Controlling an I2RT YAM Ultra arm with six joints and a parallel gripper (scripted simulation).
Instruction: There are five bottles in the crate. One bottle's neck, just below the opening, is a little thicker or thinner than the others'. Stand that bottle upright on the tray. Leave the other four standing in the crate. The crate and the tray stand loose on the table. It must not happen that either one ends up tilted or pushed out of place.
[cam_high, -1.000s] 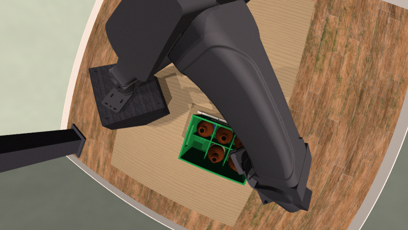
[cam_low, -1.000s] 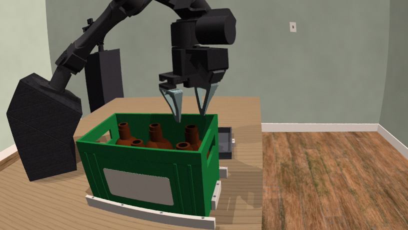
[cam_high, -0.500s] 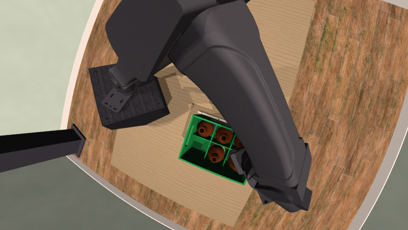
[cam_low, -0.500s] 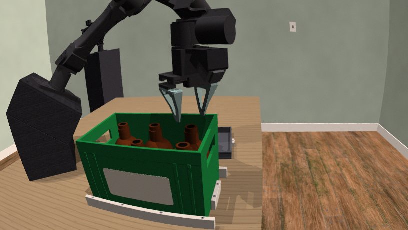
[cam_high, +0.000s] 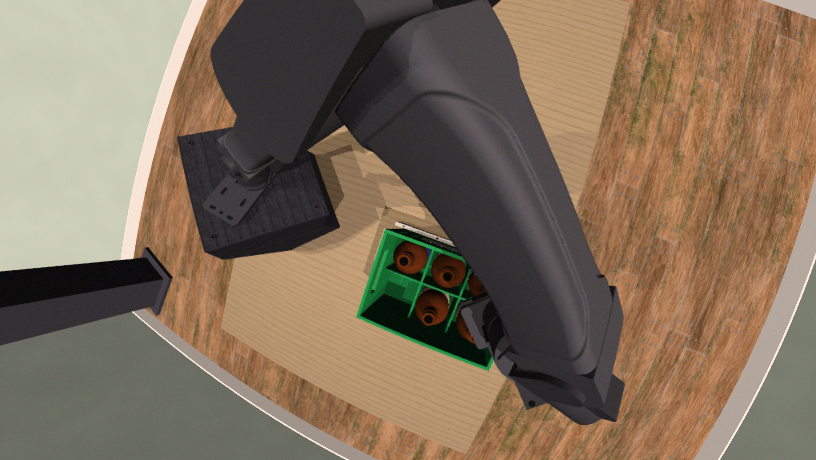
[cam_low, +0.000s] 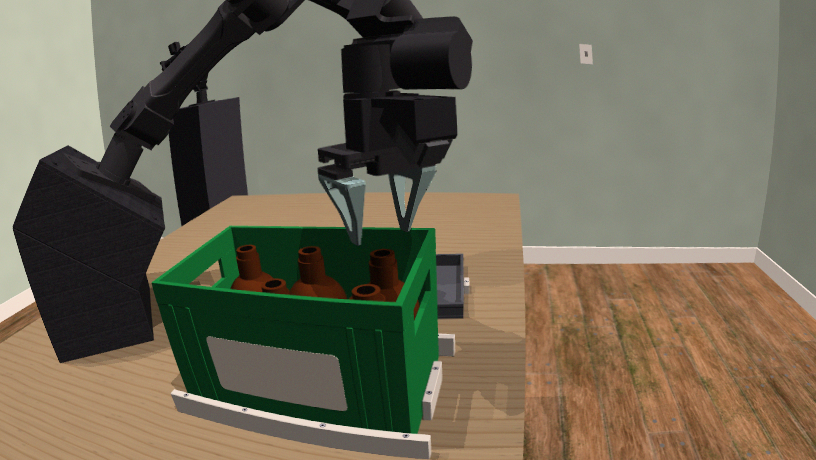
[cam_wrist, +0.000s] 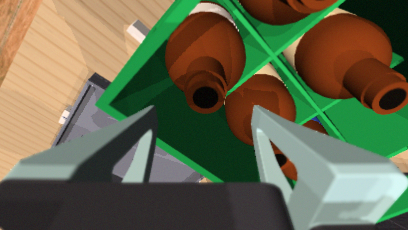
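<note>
A green crate (cam_low: 297, 320) stands on the table with brown bottles upright in its cells. In the exterior view the far-right bottle (cam_low: 382, 265) stands just below my fingertips; others stand at the far middle (cam_low: 311, 268) and far left (cam_low: 248, 265), and two shorter openings show in front (cam_low: 367, 292). My gripper (cam_low: 380, 231) is open and empty, its tips at the crate's far rim, above that bottle. In the wrist view the gripper (cam_wrist: 202, 130) frames the bottle's opening (cam_wrist: 205, 95). The dark grey tray (cam_low: 451, 282) lies behind the crate on the right.
White stop strips (cam_low: 297, 425) lie along the crate's front and right sides. The black arm base (cam_low: 85, 257) stands at the left. In the top view the arm hides the crate's right cells (cam_high: 422, 285). The table edge runs right of the tray.
</note>
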